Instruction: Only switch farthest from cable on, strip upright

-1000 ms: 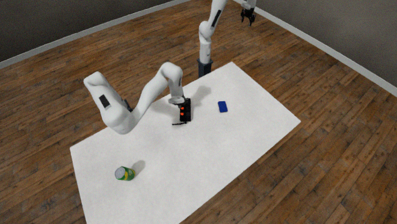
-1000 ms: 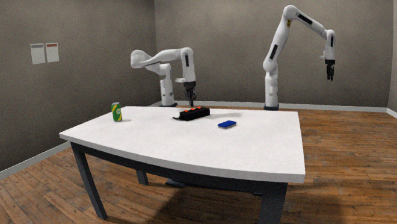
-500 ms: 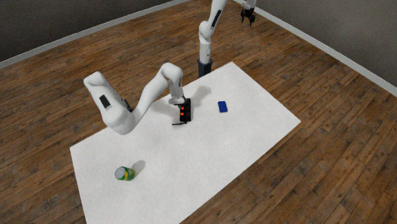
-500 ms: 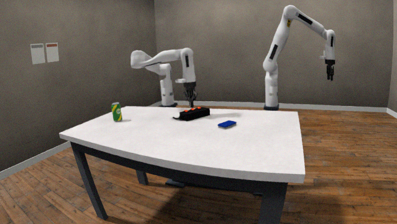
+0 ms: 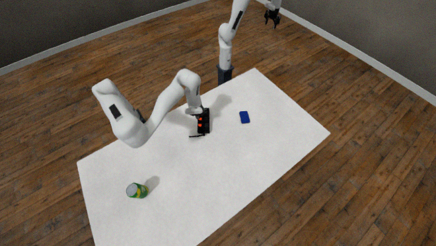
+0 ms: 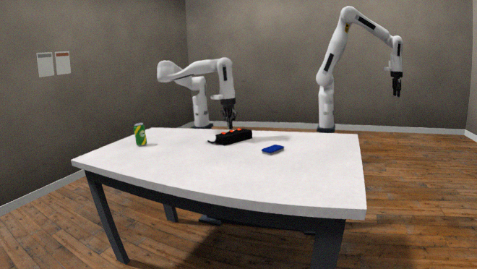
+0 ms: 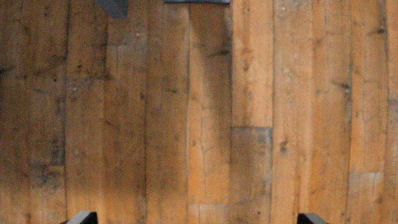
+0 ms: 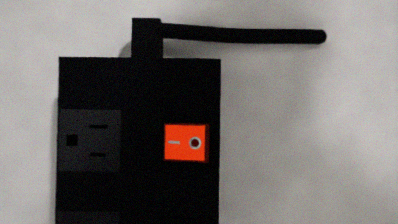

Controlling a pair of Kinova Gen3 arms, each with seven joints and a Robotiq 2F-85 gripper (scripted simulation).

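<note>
The black power strip (image 5: 207, 129) (image 6: 239, 138) (image 8: 142, 195) lies on the table with switches and sockets facing up. Its cable (image 5: 197, 135) (image 8: 245, 35) leaves one end. The exterior view shows three orange switches. The switch nearest the cable (image 6: 223, 133) (image 8: 179, 152) has a dark red edge beside its ring mark; the other two are out of the right wrist view, and I cannot tell their settings. My right gripper (image 6: 230, 127) is shut and empty, pointing down by the strip, behind it in the exterior view; contact is unclear. My left gripper (image 5: 273, 26) (image 6: 396, 95) (image 7: 197, 220) is open and empty, off the table.
A blue box-like item (image 5: 244, 117) (image 6: 272, 149) lies on the white table (image 5: 198, 185) (image 6: 202, 173), on the side of the strip away from the can. A green and yellow can (image 5: 138, 190) (image 6: 140, 134) stands farther off, past the cable end.
</note>
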